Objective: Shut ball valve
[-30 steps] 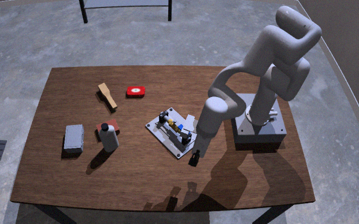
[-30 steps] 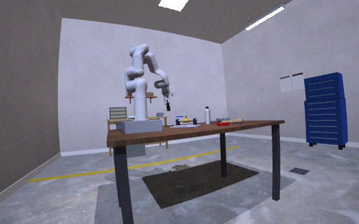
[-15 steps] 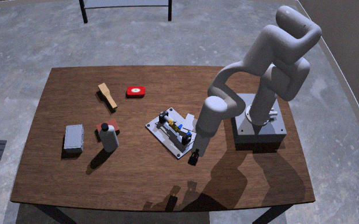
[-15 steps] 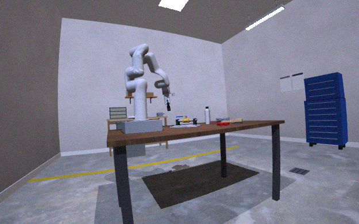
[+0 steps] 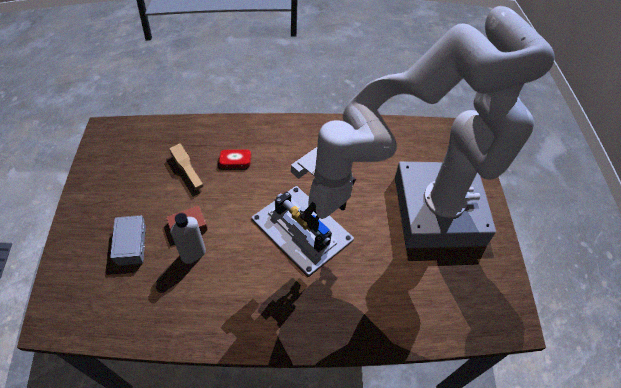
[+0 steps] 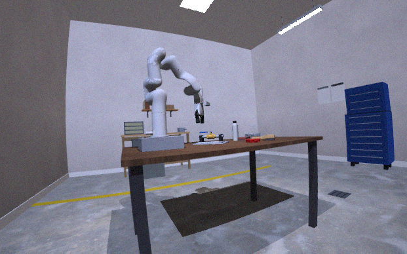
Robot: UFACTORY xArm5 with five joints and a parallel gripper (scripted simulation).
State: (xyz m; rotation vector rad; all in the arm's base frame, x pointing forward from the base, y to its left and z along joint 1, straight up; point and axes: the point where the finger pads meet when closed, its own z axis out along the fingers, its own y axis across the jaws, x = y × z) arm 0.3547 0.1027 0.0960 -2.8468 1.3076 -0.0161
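The ball valve [image 5: 302, 222] sits on a grey plate [image 5: 302, 231] near the middle of the table, with a yellow body, a blue handle [image 5: 322, 227] and black end pieces. It also shows in the exterior view [image 6: 210, 136]. My gripper [image 5: 326, 209] is open and empty, pointing down over the plate's right side. In the exterior view the gripper [image 6: 199, 120] hangs clearly above the valve, apart from it. The arm's wrist hides part of the fingers from above.
A white bottle [image 5: 187, 238], a grey box [image 5: 127, 240], a reddish block, a wooden block [image 5: 186, 165] and a red flat item [image 5: 234, 158] lie on the table's left half. The arm's base [image 5: 443, 206] stands right. A blue tool cabinet [image 6: 369, 122] stands off the table.
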